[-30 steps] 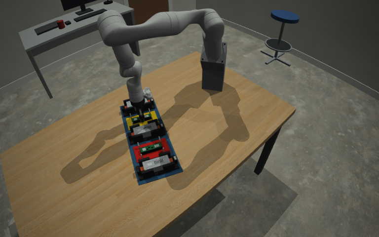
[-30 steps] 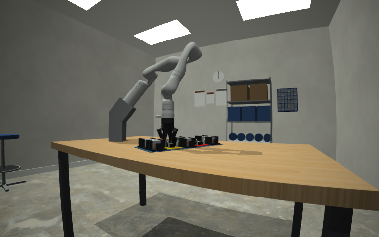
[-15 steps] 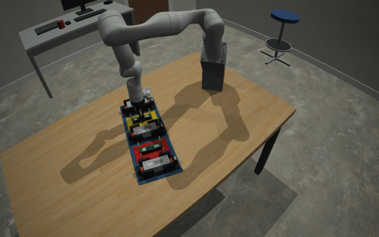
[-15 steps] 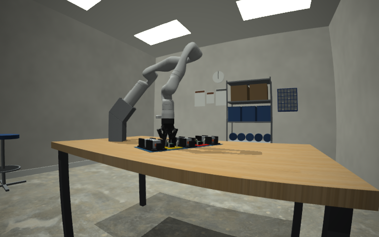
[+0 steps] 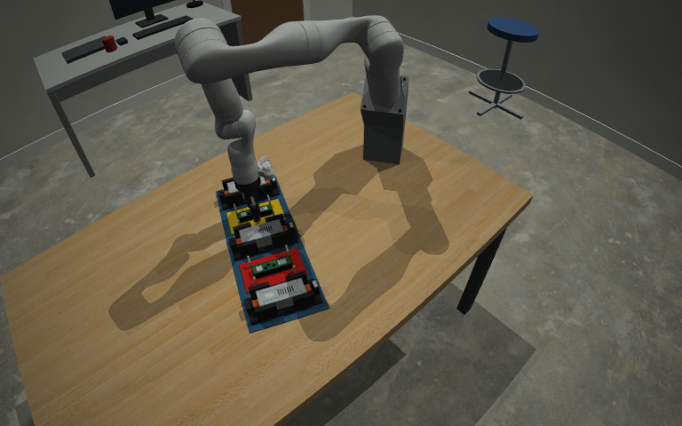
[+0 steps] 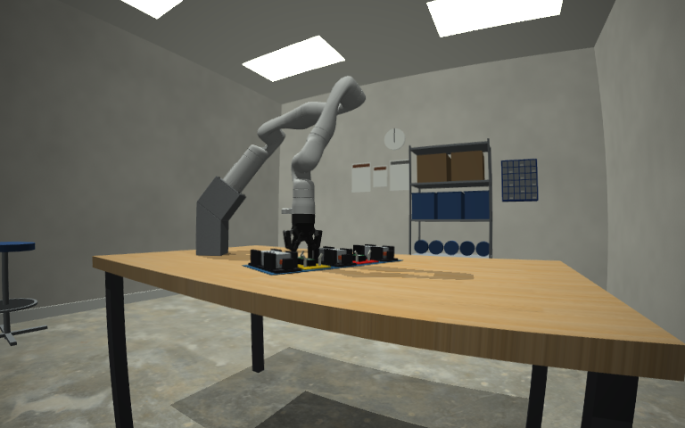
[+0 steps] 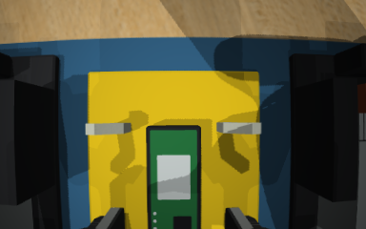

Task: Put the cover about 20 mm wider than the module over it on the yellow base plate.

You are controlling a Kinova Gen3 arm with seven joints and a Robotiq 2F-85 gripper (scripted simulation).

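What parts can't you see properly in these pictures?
- Farthest cover, top view: the arm's wrist hides most of it.
- Green module, wrist view: its near end is cut off by the bottom edge.
- Gripper, wrist view: only open fingertips show.
- Covers, exterior view: too small to compare widths.

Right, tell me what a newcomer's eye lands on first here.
The grey arm arches over the wooden table, its open hand hanging empty just above the green module on the yellow base plate. Beside it on the blue mat, a red plate lies between black holders carrying grey covers.
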